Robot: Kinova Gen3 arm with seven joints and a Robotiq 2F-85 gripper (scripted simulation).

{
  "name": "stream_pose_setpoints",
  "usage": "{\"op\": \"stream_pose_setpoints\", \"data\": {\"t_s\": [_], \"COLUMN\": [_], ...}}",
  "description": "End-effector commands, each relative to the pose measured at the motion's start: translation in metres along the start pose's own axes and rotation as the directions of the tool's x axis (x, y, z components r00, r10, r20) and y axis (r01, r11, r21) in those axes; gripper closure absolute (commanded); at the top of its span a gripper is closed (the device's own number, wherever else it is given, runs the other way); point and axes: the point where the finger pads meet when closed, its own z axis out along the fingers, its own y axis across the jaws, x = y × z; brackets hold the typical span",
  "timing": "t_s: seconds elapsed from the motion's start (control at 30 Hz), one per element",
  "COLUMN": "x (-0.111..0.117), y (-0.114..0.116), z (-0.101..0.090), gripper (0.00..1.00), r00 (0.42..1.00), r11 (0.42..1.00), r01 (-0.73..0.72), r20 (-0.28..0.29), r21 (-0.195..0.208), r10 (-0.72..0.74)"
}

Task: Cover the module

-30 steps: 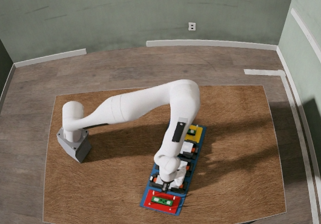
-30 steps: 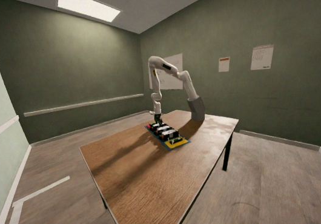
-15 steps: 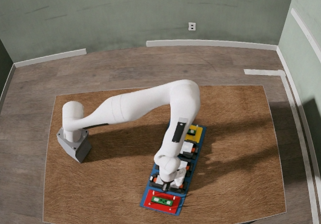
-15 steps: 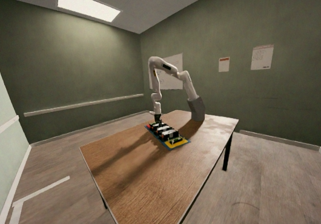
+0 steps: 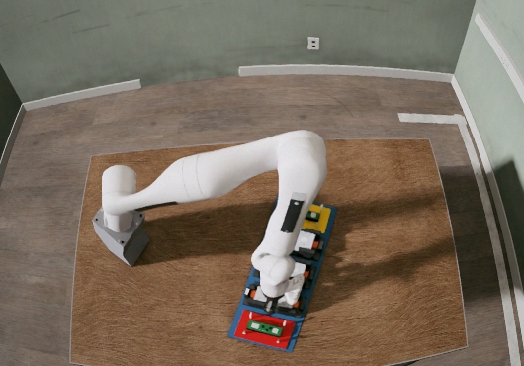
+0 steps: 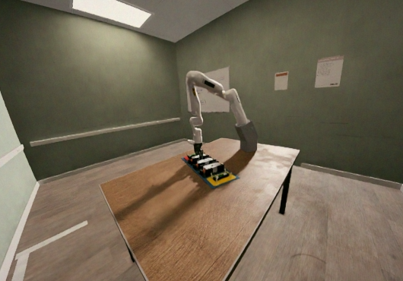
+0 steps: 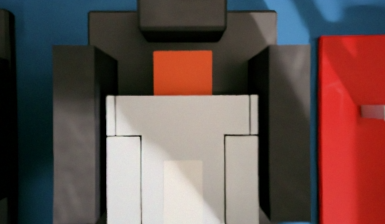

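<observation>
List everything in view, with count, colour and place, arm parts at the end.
Table: one, brown, under everything
Board: one, blue, on the table
Yellow plate: one, at one board end
Red plate: one, at the other
Modules: two, green, one per plate
Covers: three, whitish, in holders
Holders: three, black with orange, between the plates
Papers: three, pale, on walls
Ceiling light: one, white
Arm: one, white, grey base
Gripper: one, dark, over the holder nearest the red plate
</observation>
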Motion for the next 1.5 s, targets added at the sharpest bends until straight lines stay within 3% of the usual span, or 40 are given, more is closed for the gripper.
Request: {"op": "stream_pose_setpoints", "data": {"t_s": [0.0, 0.3, 0.33, 1.47], "x": [0.0006, 0.0006, 0.0006, 0.0007], "y": [-0.0001, -0.0001, -0.0001, -0.0001], "z": [-0.0005, -0.0005, -0.0005, -0.0006], "gripper": [0.3, 0.3, 1.0, 1.0], "r00": [1.0, 1.0, 1.0, 1.0], "r11": [1.0, 1.0, 1.0, 1.0], "r01": [0.0, 0.0, 0.0, 0.0], "r20": [-0.001, -0.001, -0.001, -0.001], "r21": [0.0, 0.0, 0.0, 0.0], "r10": [0.0, 0.0, 0.0, 0.0]}}
